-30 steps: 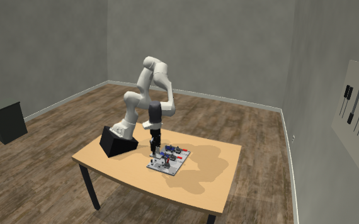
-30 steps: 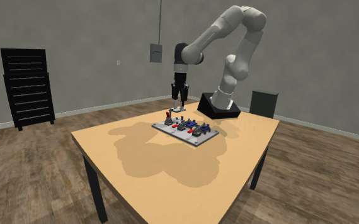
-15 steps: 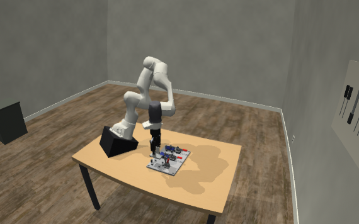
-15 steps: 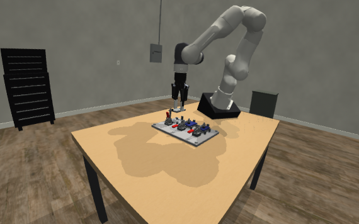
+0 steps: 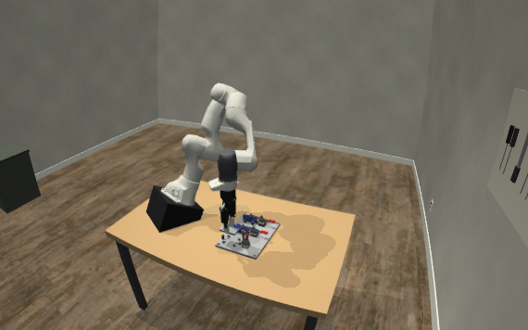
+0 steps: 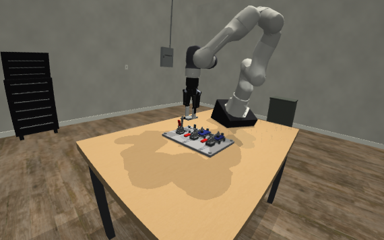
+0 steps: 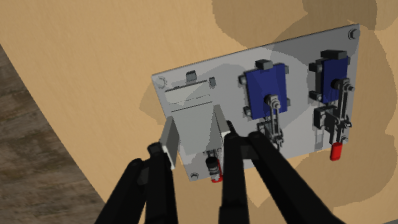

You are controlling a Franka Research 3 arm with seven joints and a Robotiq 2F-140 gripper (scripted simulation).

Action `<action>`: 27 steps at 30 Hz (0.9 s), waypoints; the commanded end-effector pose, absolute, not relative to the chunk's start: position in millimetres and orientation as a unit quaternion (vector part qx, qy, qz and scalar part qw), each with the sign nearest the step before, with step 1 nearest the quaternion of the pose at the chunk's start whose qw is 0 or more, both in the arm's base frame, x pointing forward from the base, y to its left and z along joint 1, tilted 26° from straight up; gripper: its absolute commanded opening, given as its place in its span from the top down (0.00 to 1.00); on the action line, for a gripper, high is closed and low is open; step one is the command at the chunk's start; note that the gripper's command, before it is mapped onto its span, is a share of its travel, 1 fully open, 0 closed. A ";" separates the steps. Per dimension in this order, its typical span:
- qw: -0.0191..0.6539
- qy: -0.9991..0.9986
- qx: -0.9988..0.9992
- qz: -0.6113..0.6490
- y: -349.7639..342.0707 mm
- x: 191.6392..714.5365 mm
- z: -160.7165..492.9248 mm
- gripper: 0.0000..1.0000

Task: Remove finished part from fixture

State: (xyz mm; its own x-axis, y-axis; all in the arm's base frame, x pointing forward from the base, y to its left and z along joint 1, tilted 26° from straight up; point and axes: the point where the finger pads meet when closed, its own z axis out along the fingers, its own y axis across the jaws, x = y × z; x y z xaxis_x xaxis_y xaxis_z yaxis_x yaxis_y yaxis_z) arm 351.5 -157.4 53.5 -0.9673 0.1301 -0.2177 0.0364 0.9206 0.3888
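Note:
My gripper [image 7: 195, 120] [image 5: 227, 224] [image 6: 190, 115] is shut on the grey finished part [image 7: 195, 125] [image 6: 189, 117], which hangs flat between the fingers a little above the left end of the fixture plate [image 7: 300, 70] [image 5: 256, 252] [image 6: 215, 152]. The station under the part [image 7: 190, 95] is bare. Its clamp [image 7: 214, 169] [image 6: 180, 123] [image 5: 246, 238] stands open with its red handle raised. Two blue blanks [image 7: 265, 90] [image 7: 334, 72] [image 6: 203, 132] [image 6: 219, 137] sit in the other two stations with their clamp arms down on them.
The wooden table [image 5: 295, 278] [image 6: 181, 202] carries the fixture near its middle. The arm's black base block [image 5: 170, 213] [image 6: 233, 116] stands behind the fixture. In the wrist view the table's edge runs close to the plate's left side, with floor [image 7: 30, 165] beyond.

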 end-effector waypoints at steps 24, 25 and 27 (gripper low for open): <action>0.120 0.973 0.041 0.195 -200.0 349.3 36.6 1.00; 0.120 0.973 0.041 0.195 -202.3 349.2 35.7 1.00; 0.120 0.973 0.041 0.195 -207.0 349.0 33.8 1.00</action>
